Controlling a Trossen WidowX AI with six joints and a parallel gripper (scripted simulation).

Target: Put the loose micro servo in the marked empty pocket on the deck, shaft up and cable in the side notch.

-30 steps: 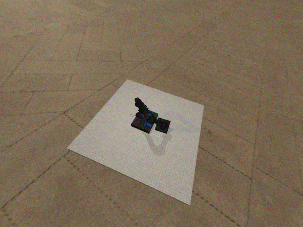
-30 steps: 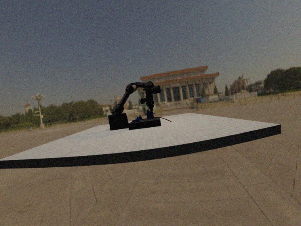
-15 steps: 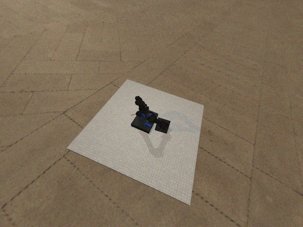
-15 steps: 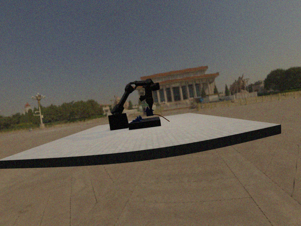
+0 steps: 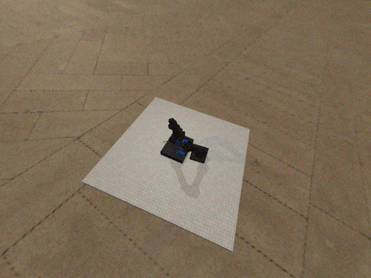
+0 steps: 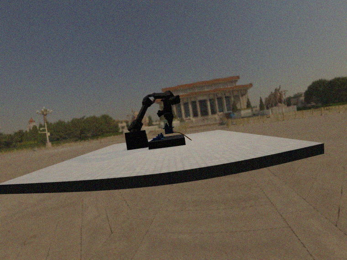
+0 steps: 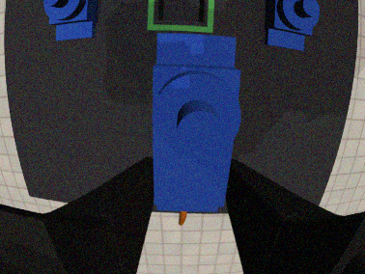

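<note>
The loose blue micro servo (image 5: 177, 142) (image 6: 168, 129) (image 7: 195, 145) is held upright a little above the black deck (image 5: 172, 151) (image 6: 168, 142) (image 7: 72, 140), with a gap below it in the exterior view. My gripper (image 6: 168, 125) (image 7: 190, 168) is shut on its body, one finger on each side. Its round shaft side faces up to the wrist camera. The orange cable (image 5: 165, 141) (image 6: 185, 134) (image 7: 182, 218) trails away from the arm's base, past the deck edge. The green-outlined pocket (image 7: 181, 28) lies just beyond the servo's far ear in the wrist view, partly cut off by the frame.
Two other blue servos (image 7: 72, 14) (image 7: 292, 19) are seated in the deck, on either side of the green outline. The black arm base (image 5: 198, 154) (image 6: 136, 140) stands beside the deck. Both rest on a white gridded table top (image 5: 143, 185) (image 6: 202, 152).
</note>
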